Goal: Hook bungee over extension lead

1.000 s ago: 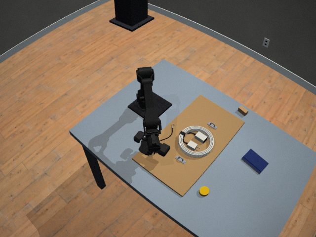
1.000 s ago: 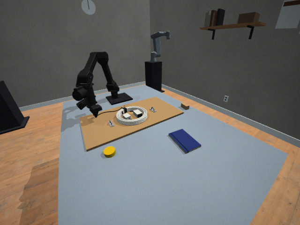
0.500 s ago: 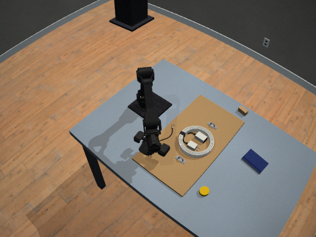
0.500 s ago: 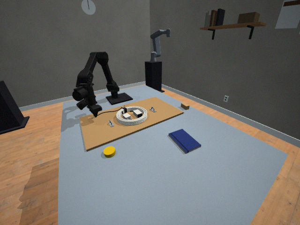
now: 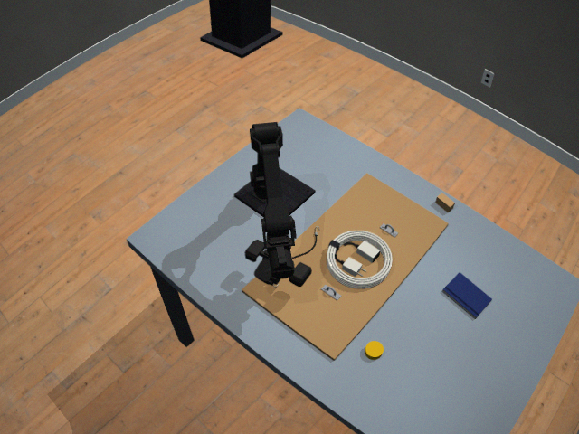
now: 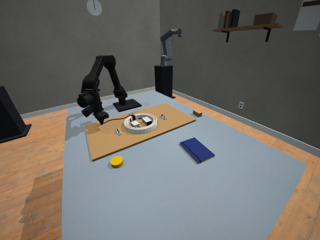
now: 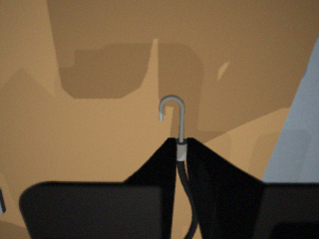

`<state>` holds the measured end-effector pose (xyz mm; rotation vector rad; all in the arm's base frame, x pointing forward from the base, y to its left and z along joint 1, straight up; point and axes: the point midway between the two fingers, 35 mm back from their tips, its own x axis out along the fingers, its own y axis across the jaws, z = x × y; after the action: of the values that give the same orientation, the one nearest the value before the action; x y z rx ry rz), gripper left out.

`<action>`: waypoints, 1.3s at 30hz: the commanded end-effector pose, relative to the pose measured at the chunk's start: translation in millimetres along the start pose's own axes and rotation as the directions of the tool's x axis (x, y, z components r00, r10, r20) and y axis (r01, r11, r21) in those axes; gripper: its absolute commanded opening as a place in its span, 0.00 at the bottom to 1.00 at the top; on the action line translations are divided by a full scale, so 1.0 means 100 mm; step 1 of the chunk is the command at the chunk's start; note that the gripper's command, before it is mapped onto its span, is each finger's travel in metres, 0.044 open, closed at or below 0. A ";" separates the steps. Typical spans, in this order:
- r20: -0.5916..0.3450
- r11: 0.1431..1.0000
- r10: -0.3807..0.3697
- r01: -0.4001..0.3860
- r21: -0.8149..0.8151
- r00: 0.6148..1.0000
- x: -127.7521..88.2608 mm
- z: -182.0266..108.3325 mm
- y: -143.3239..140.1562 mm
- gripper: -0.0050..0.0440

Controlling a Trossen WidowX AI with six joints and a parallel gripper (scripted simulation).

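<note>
On the brown board point(image 5: 374, 196), the gripper point(image 7: 179, 149) had clamped the bungee point(image 7: 180, 149) behind its hook; both tie-down eyes point(image 5: 388, 229) stood unhooked.

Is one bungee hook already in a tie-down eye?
No, the claw holds one hook over bare board, away from both eyes.
</note>
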<state>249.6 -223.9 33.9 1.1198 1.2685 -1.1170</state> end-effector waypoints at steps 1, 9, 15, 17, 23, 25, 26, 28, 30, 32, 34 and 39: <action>0.022 1.000 0.017 -0.017 -0.003 1.000 -0.09 0.04 0.04 0.10; 0.037 1.000 0.029 -0.029 -0.004 0.999 -0.45 0.05 0.05 0.09; 0.030 1.000 0.024 -0.024 -0.003 0.999 -0.54 0.04 0.04 0.06; 0.033 1.000 0.026 -0.026 -0.004 0.999 -0.57 0.04 0.04 0.03; 0.022 0.999 0.032 -0.033 0.015 0.999 -0.50 0.00 0.20 0.00; 0.025 0.999 0.043 -0.044 0.027 0.999 -0.50 -0.04 0.30 0.00; 0.027 0.998 0.049 -0.050 0.033 0.998 -0.50 -0.05 0.35 0.00; 0.028 0.998 0.054 -0.055 0.039 0.998 -0.50 -0.07 0.40 0.00; 0.030 0.997 0.060 -0.061 0.044 0.998 -0.50 -0.09 0.44 0.00; 0.032 0.996 0.071 -0.072 0.055 0.997 -0.50 -0.13 0.54 0.00; 0.033 0.994 0.081 -0.084 0.066 0.996 -0.51 -0.17 0.63 0.00; 0.035 0.989 0.109 -0.112 0.093 0.993 -0.51 -0.29 0.86 0.00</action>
<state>313.8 -191.1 78.7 1.2043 1.1656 -1.1293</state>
